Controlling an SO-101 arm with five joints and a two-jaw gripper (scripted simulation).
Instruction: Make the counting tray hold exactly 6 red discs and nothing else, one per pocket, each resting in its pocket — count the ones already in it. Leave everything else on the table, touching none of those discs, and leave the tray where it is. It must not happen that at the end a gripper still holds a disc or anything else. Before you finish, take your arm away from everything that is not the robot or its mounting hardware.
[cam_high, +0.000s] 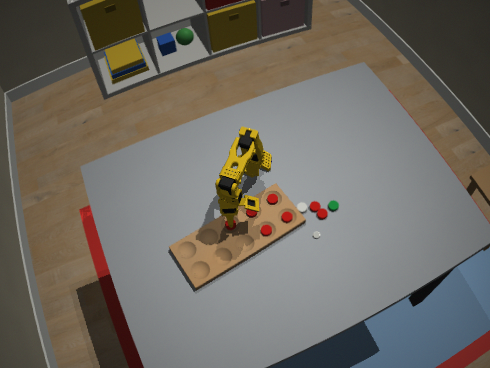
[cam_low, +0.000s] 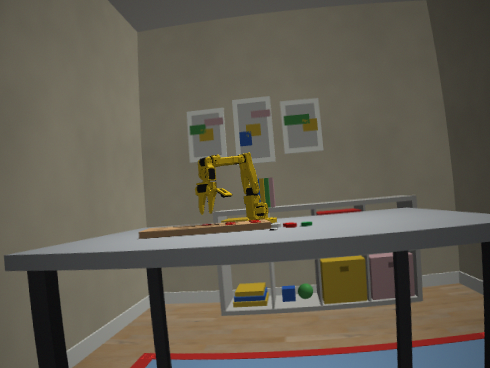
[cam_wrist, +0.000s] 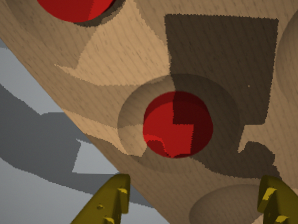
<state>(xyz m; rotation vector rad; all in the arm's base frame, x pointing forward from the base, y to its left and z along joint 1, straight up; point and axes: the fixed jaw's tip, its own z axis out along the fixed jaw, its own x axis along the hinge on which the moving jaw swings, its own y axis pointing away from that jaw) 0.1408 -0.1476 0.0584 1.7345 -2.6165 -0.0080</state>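
Your gripper hangs partly spread, holding nothing, above a red disc resting in its pocket of the counting tray. Right of the tray lie loose discs. No writing is readable.

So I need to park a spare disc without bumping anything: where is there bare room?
Bare table lies behind the loose discs and along the front edge below the tray. It is crowded at the tray's right end, where those discs cluster. The end effector hangs over the tray's middle.

Arm covers part of tray — one disc seemingly half-hidden.
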